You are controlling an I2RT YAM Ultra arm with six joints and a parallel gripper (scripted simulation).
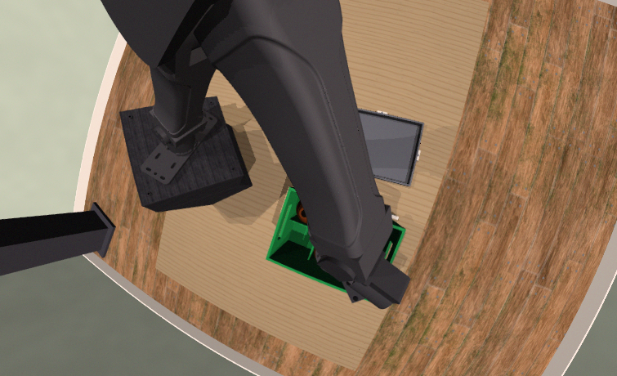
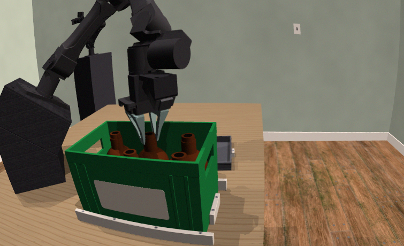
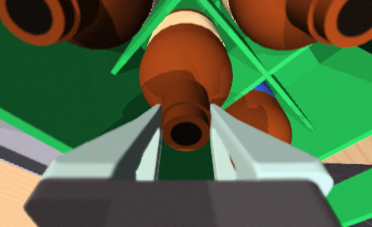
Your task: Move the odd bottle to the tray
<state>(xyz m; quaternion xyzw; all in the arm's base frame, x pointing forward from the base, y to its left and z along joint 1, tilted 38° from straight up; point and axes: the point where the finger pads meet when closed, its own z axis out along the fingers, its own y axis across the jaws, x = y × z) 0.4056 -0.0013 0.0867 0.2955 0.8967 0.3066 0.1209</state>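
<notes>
The gripper (image 2: 151, 141) (image 3: 186, 105) points down into the green crate (image 1: 283, 224) (image 2: 136, 168), shut on the neck of the middle brown bottle (image 2: 153, 152) (image 3: 186, 59), just below its opening. This bottle stands in the crate, upright as far as visible. Four other bottles stand around it: back left (image 2: 115, 141), back right (image 2: 188, 145), front left (image 2: 130, 152) and front right (image 2: 178, 156) in the exterior view. I cannot tell neck thickness differences. The grey tray (image 1: 390, 145) (image 2: 225, 166) bears no visible bottle; the arm hides part of it in the top view.
Green dividers (image 3: 280, 91) separate the bottles. The crate walls rise around them. White strips (image 2: 145, 225) lie along the crate's base, and small white pieces sit at the tray's edges. The dark arm base (image 1: 185, 154) stands left of the crate.
</notes>
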